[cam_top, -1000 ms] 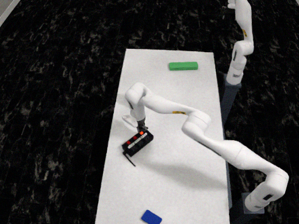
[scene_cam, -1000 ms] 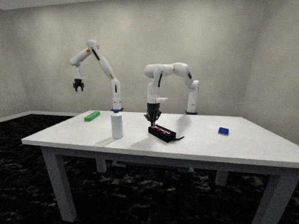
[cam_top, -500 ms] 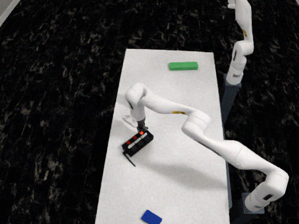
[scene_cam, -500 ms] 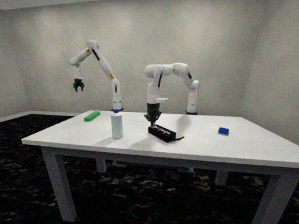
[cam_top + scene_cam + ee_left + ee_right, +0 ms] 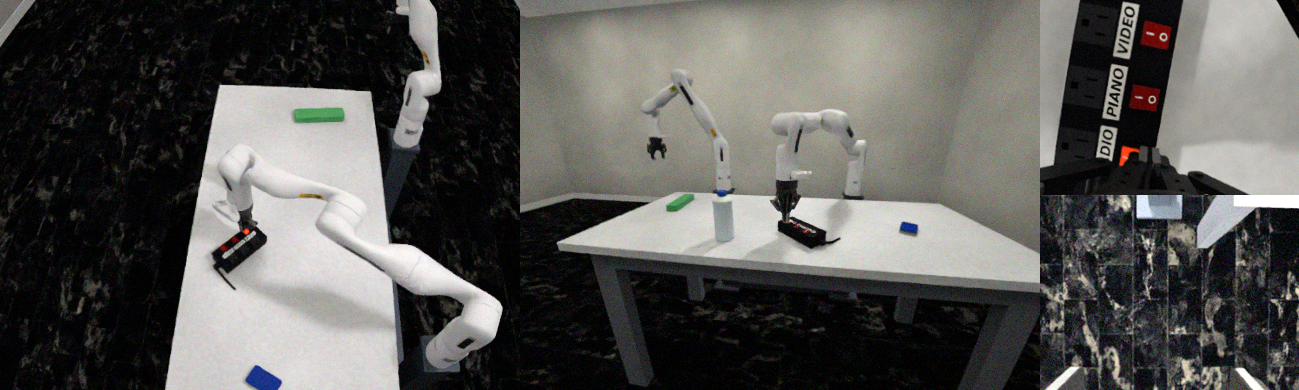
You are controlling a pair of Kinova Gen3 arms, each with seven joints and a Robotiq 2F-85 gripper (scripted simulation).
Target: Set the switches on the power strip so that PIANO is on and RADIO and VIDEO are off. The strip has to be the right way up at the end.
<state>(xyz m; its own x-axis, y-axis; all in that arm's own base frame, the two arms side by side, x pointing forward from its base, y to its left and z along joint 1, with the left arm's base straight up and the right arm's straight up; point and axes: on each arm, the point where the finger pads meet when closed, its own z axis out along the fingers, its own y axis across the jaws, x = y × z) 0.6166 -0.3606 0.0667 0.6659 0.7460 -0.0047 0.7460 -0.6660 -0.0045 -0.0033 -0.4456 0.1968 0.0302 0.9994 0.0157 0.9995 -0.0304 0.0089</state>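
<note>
With the left jaws (image 5: 246,226) (image 5: 786,220) clenched on nothing, I'd press straight down on the O end of RADIO's lit switch (image 5: 246,231) (image 5: 1128,155); the power strip (image 5: 240,252) (image 5: 802,233) (image 5: 1123,87) lies label-up, centre-left from above. The right jaws (image 5: 656,156) hang released.
</note>
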